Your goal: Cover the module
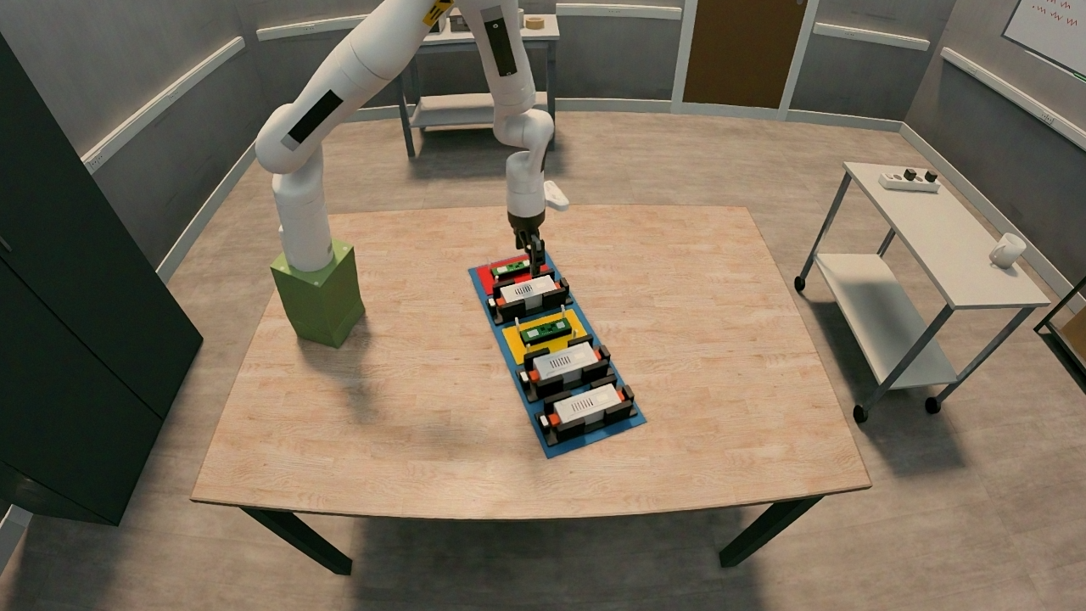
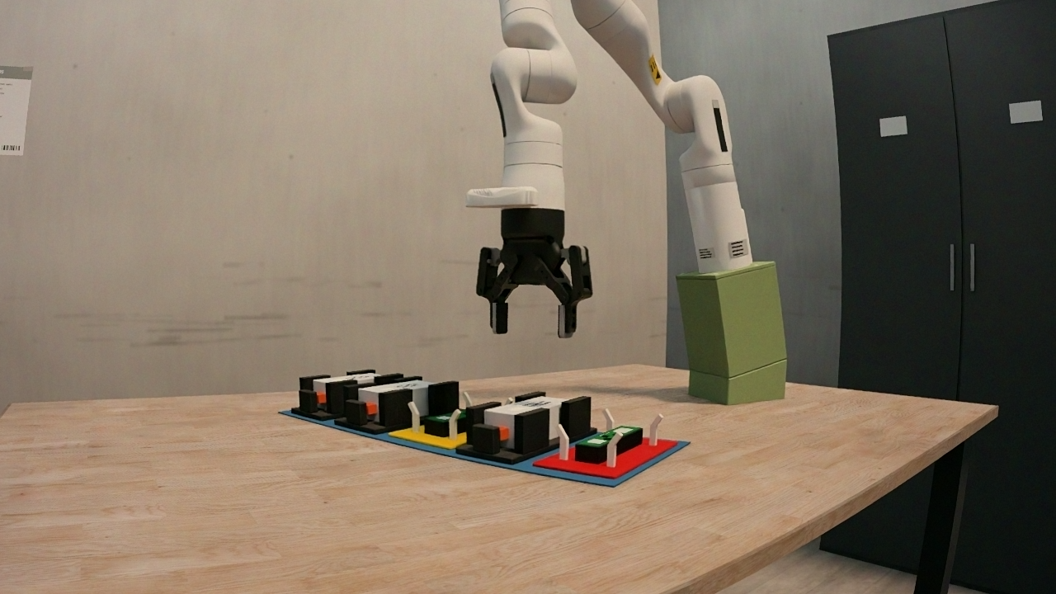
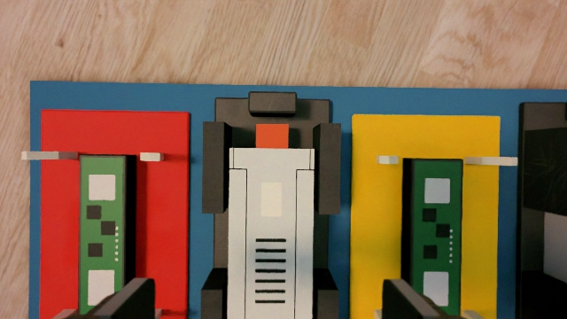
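White jointed arm (image 2: 697,140) on a green block pedestal (image 2: 732,332): we record it arched over the wooden table (image 2: 369,516), its last link vertical, wrist pointing straight down. The black two-finger gripper (image 2: 532,318) hangs well above the long blue base mat (image 1: 600,436), over the white vented cover (image 3: 270,221) in the black holder (image 3: 328,173) that sits between the red base plate (image 3: 164,199) and the yellow base plate (image 3: 376,199). We note the fingers spread to their full width, with nothing between them.

Taking the yellow base plate as landmark:
- on it, a dark green circuit module (image 3: 436,230), uncovered, flanked by small white posts (image 3: 388,159);
- just beside it toward the pedestal, the cover under the gripper, seated in its holder, an orange tab (image 3: 272,136) at its end;
- just beside it on the far side from the pedestal, a second white cover (image 1: 564,363) in a holder, and past that a third (image 1: 586,405).

Exterior view: the only one giving us the gripper's height and the gap between its fingers. Top view: the only one showing all three covers in one row. Wrist view: it gives us the vent slots, the module's chips, and both fingertips at the lower edge, one over the red plate, the other over the yellow.
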`<state>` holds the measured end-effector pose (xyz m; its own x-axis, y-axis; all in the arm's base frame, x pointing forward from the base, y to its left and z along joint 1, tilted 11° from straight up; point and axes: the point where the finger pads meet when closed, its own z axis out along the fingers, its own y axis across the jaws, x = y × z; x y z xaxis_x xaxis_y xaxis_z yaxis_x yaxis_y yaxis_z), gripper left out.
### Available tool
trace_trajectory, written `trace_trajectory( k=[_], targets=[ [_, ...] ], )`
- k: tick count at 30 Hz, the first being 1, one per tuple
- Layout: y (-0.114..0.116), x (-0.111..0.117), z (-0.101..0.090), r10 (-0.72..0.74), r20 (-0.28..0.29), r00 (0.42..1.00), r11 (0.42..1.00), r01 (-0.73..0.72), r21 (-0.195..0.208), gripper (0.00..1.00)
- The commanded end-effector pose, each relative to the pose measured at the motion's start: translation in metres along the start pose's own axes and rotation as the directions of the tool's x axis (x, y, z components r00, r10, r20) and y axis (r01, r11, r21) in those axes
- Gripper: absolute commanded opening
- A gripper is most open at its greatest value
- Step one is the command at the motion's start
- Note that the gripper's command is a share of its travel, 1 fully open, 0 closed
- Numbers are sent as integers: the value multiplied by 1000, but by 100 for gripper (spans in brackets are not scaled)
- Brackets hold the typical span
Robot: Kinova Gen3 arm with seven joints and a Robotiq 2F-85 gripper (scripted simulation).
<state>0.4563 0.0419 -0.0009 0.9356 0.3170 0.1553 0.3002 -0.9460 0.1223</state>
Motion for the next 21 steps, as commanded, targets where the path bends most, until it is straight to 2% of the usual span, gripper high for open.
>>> trace_trajectory(
  k=[1,21],
  targets=[
    [0,1,1,0,-2,1000,1000,0,0,100],
    [0,0,4,0,-2,1000,1000,0,0,100]
  ],
)
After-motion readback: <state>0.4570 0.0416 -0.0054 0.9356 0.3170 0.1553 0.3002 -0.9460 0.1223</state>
